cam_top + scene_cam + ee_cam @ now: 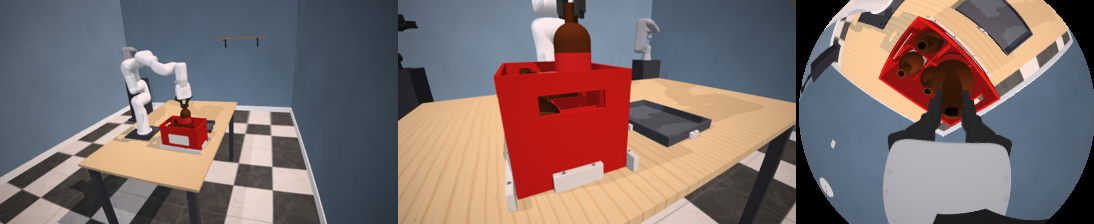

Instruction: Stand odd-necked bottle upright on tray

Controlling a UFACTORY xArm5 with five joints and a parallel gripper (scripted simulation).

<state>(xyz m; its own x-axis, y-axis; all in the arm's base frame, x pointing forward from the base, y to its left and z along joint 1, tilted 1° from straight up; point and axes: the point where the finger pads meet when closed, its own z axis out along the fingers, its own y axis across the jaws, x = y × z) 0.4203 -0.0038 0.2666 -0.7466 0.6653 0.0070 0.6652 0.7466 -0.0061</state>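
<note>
My gripper (185, 105) (571, 13) (952, 97) is shut on the neck of a brown bottle with a red label (185, 113) (572, 40) (953, 75). The bottle hangs upright, raised partly out of the red crate (197, 140) (568, 135) (913, 92); its lower part is hidden behind the crate wall. Three other brown bottles (929, 40) (912, 62) (928, 79) stand in the crate in the wrist view. A fourth is not seen there. The dark tray (210, 126) (649, 131) (996, 25) lies level and empty beside the crate.
White stop blocks (180, 149) (578, 178) stand on the wooden table (145, 164) (456, 145) around the crate's foot. A small white block (693, 134) stands at the tray. The crate's rim and walls surround the held bottle's lower part.
</note>
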